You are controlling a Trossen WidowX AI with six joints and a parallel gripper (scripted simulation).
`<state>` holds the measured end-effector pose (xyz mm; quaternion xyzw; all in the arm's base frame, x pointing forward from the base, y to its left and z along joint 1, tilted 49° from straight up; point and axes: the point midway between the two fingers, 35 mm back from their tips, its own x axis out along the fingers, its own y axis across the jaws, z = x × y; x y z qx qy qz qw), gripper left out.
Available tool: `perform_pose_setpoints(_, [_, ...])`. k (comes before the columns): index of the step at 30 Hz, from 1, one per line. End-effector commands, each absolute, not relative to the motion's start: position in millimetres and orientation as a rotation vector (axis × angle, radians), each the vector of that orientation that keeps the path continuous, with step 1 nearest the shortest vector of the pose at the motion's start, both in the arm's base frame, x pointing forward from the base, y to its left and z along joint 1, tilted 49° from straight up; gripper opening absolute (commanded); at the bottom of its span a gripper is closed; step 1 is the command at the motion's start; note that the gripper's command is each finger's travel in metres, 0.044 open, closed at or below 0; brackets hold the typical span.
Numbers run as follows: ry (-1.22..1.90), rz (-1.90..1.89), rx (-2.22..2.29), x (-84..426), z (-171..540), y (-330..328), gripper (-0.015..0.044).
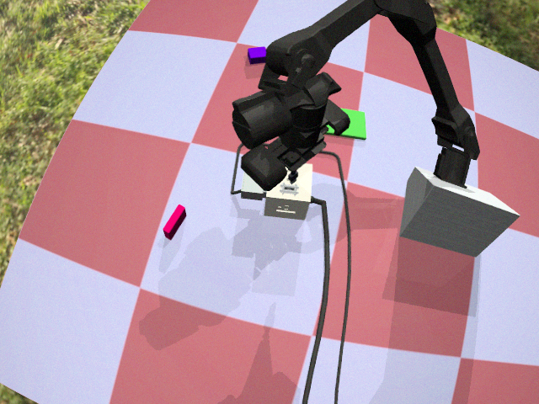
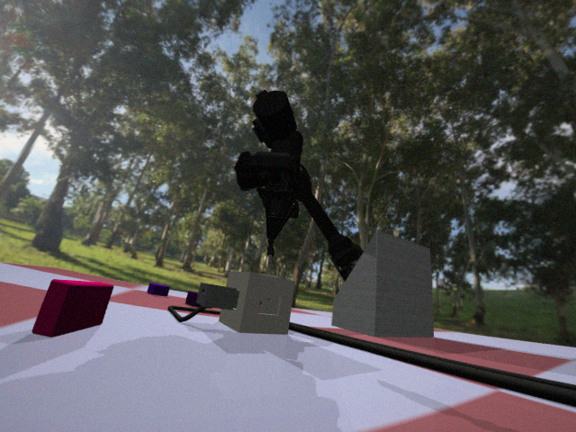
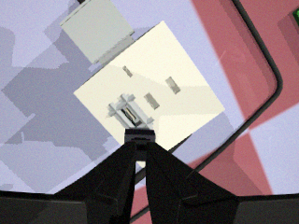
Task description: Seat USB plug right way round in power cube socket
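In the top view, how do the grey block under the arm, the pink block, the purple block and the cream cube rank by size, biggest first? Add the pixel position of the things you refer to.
1. Grey block [image 1: 452, 217] [image 2: 402, 288]
2. Cream cube [image 1: 285, 207] [image 2: 256, 320] [image 3: 187, 61]
3. Pink block [image 1: 175, 220] [image 2: 78, 307]
4. Purple block [image 1: 257, 55] [image 2: 157, 289], partly hidden by the arm

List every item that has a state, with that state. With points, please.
black claw [image 1: 292, 174] [image 2: 270, 248] [image 3: 140, 151]: shut on the plug, above the cube
dark USB plug [image 3: 139, 135]: out of the socket
cream power cube [image 1: 300, 187] [image 2: 261, 304] [image 3: 187, 70]: upright
pale-framed top socket [image 1: 289, 188] [image 3: 131, 115]: unoccupied
grey block-shaped adapter [image 1: 252, 184] [image 2: 216, 296] [image 3: 97, 32]: against the cube's side
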<state>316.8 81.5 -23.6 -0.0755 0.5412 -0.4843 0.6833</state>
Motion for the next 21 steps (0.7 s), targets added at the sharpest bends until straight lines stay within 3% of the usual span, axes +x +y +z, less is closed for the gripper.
perform_pose_setpoints(1, [1.270, -1.025, -0.247, 316.6, -23.9, 81.2, 0.0000])
perform_pose_setpoints(21, [1.523, -0.675, -0.647, 316.6, -23.9, 81.2, 0.0000])
